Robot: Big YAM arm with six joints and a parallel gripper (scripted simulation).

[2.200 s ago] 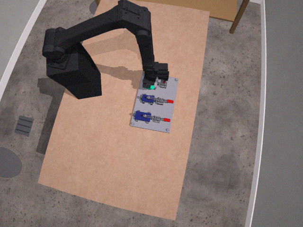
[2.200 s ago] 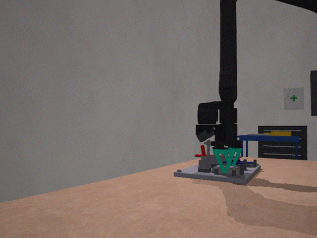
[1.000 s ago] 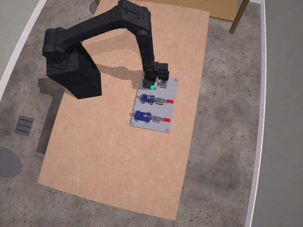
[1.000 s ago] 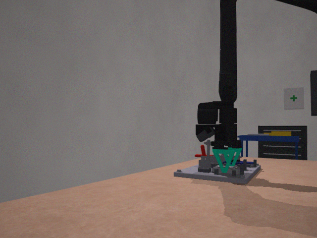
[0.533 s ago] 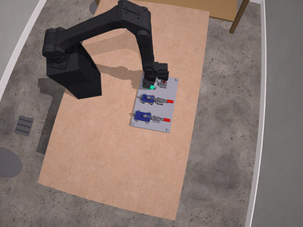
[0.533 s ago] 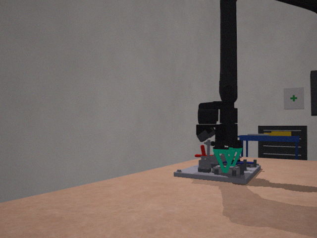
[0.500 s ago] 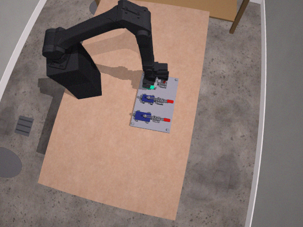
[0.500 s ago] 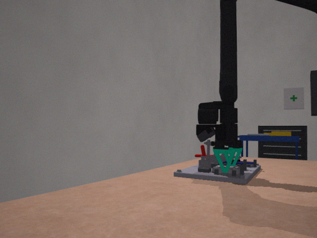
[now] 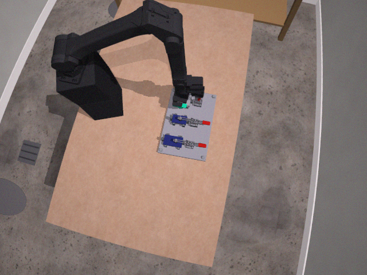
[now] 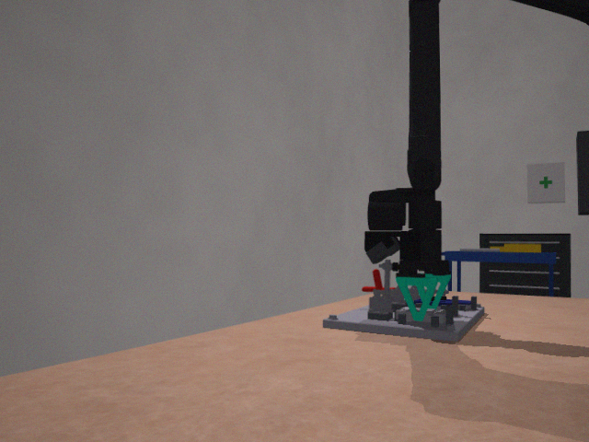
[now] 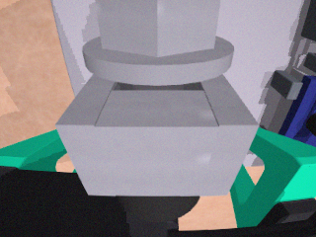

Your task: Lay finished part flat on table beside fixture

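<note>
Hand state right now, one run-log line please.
hand: open, empty, fingers astride grey slotted part | part: in fixture | blue blanks: clamped

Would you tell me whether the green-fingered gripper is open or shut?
Open: the green-fingered gripper straddles the grey slotted block, fingers apart from its sides.

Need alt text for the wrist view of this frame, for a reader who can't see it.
A grey block with a shallow milled slot fills the centre, sitting between the open green jaws of the gripper, which hold nothing. Behind it stands a grey hex nut on a round washer, and a blue blank shows at the right edge on the pale grey fixture plate.
</note>
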